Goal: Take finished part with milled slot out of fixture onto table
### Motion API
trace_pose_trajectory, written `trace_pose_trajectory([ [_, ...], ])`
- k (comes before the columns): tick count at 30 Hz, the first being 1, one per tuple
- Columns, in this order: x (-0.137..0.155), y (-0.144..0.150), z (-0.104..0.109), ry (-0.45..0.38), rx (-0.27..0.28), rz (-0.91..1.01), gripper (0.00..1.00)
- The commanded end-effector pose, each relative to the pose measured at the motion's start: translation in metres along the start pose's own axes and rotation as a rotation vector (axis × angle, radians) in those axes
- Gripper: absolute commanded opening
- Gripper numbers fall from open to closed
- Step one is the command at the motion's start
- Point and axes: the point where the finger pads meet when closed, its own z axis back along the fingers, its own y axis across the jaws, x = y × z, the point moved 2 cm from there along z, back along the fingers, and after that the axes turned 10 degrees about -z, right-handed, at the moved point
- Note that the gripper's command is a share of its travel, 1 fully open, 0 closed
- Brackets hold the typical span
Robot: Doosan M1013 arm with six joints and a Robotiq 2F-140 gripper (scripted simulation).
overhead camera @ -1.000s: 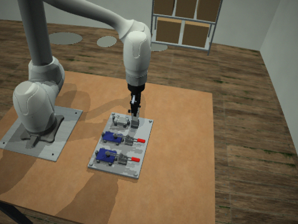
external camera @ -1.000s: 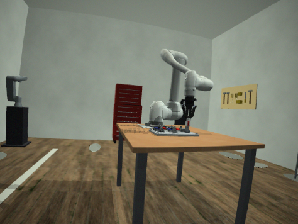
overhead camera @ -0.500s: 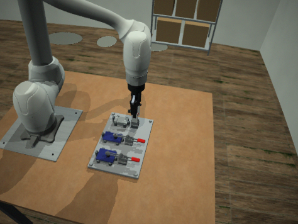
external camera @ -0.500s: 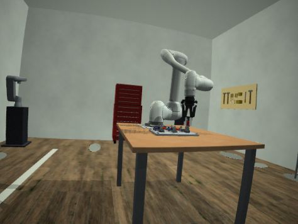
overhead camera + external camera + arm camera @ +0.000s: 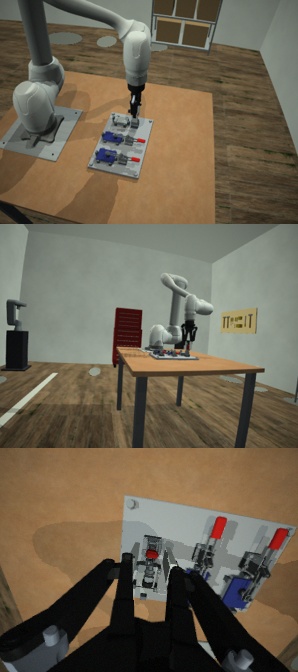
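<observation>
A grey fixture plate (image 5: pixel 121 145) lies on the table and holds three nests. The finished grey part (image 5: pixel 121 121) sits in the far nest. Two blue blanks (image 5: pixel 110 136) (image 5: pixel 105 155) sit in the other nests, their clamps' red handles (image 5: pixel 141 140) (image 5: pixel 135 160) lying flat. The far clamp's red handle (image 5: pixel 151 553) stands upright and is seen end-on in the wrist view. My gripper (image 5: pixel 151 552) hangs straight above that clamp, its fingers apart on either side of the handle and not gripping it. It also shows in the top view (image 5: pixel 134 119).
The arm's base plate (image 5: pixel 41 132) is at the table's left. The table's right edge (image 5: pixel 213 157) is well away from the fixture. A shelf rack (image 5: pixel 185 23) stands on the floor behind.
</observation>
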Motion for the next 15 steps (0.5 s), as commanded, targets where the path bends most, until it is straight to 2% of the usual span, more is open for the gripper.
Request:
trace_pose_trajectory([
  [1, 0.0, 0.0, 0.0, 0.0, 0.0, 0.0, 0.28],
  [9, 0.0, 0.0, 0.001, 0.0, 0.0, 0.0, 0.28],
  [15, 0.0, 0.0, 0.01, 0.0, 0.0, 0.0, 0.28],
])
